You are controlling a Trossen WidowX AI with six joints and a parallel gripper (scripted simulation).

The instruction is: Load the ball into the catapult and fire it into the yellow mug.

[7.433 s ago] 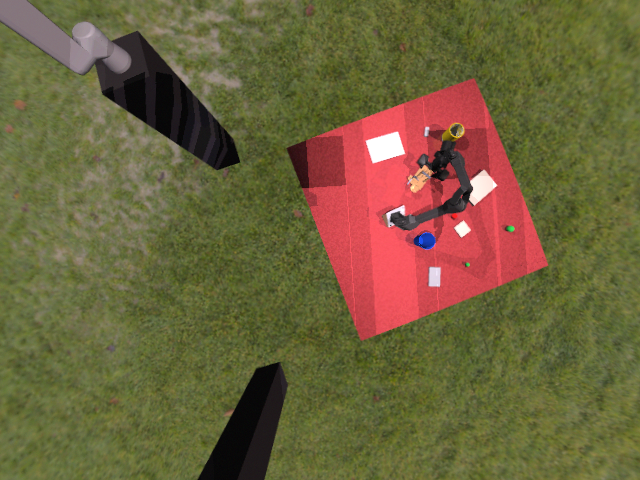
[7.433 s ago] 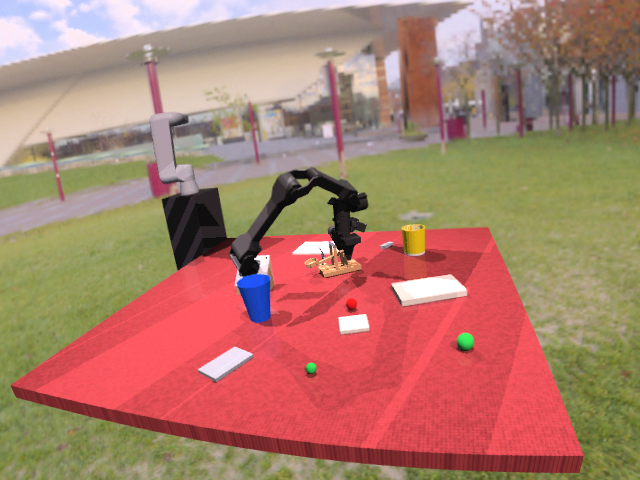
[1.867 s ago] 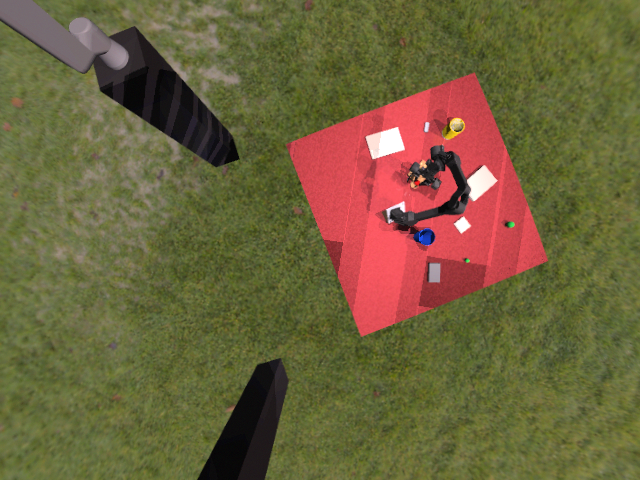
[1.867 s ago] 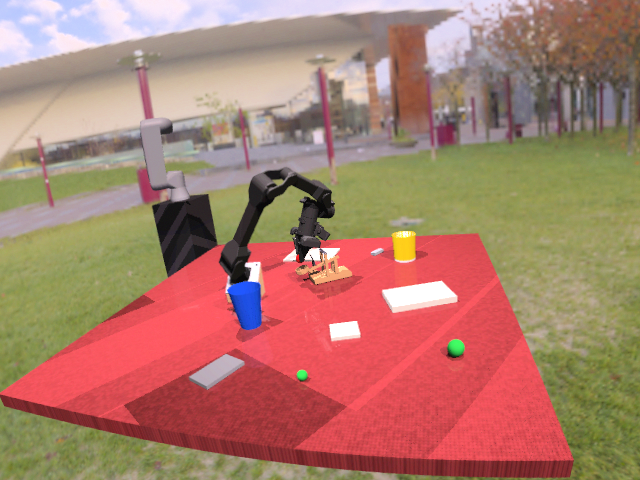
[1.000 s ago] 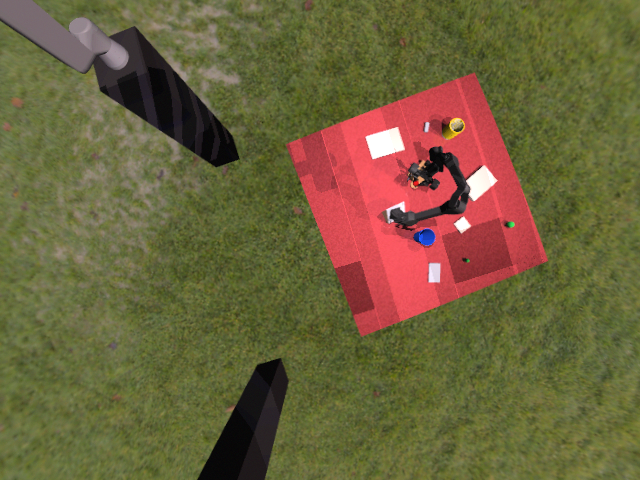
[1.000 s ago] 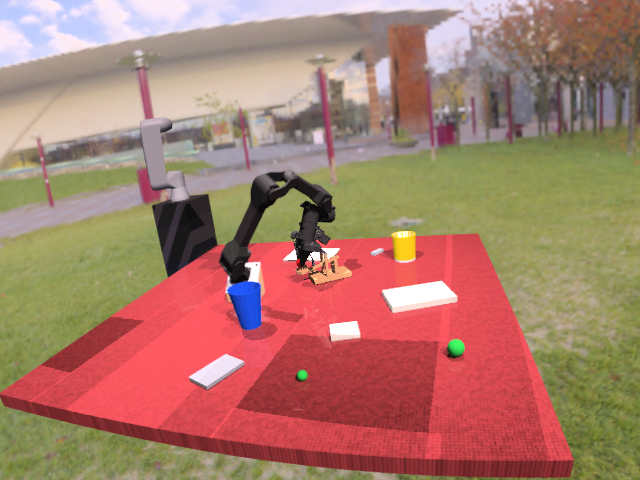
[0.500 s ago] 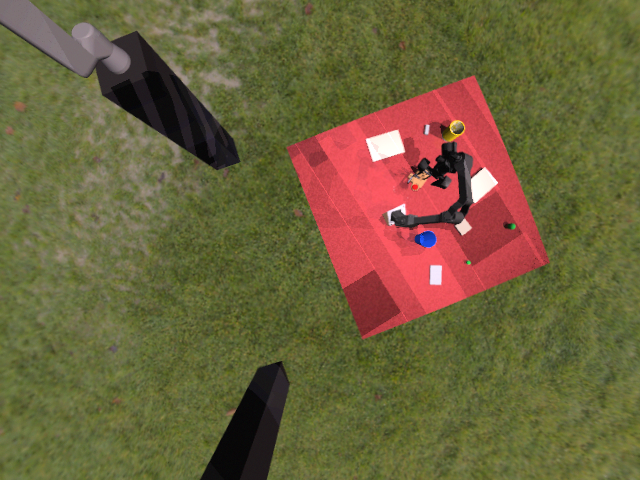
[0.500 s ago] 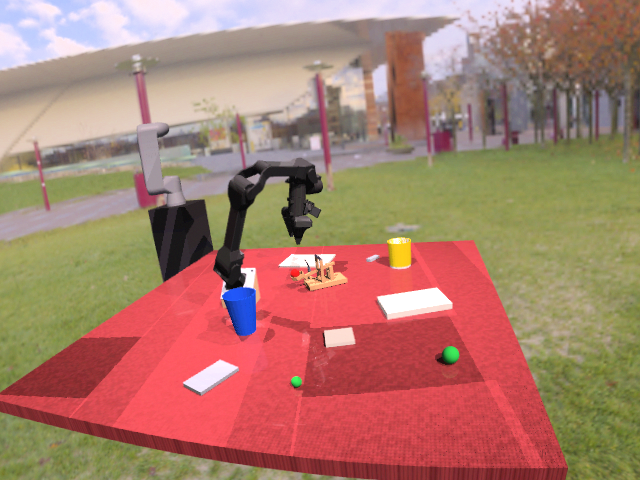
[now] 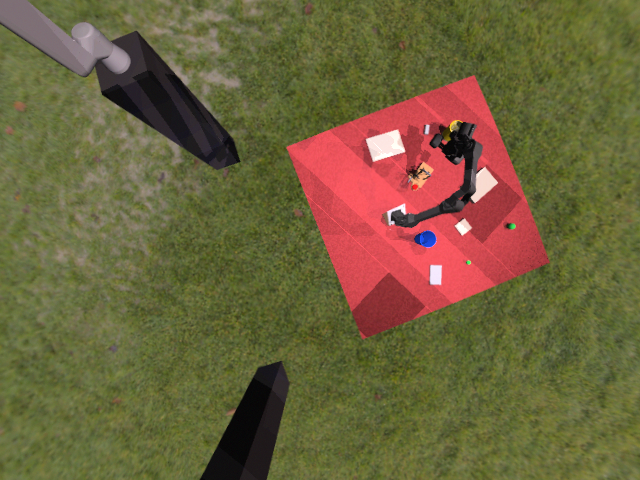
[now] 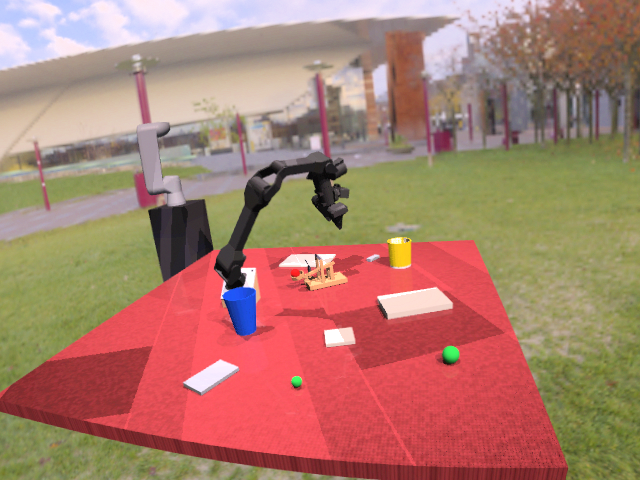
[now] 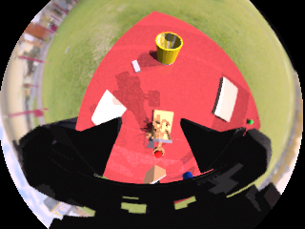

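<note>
- Wrist view: the gripper [image 11: 151,136] hangs high with its jaws spread nearly to their widest and nothing between them.
- Directly below and slightly ahead of it sits the wooden catapult [image 11: 162,125], with the red ball [image 11: 159,151] at its near end (seemingly resting in the cup, though too small to be sure).
- Farther ahead, well beyond the catapult, stands the yellow mug [image 11: 170,48], upright with its mouth open.
- Handling judgement: the ball looks small, round and smooth, likely to roll or pop out if the frame is jolted.
- The catapult looks light and rigid, so it would probably slide or pivot easily on the red table [image 10: 423,413].
- Best hold for aiming is likely the flat base [image 10: 324,281], pinched across its narrow sides, away from the throwing arm and the ball.
</note>
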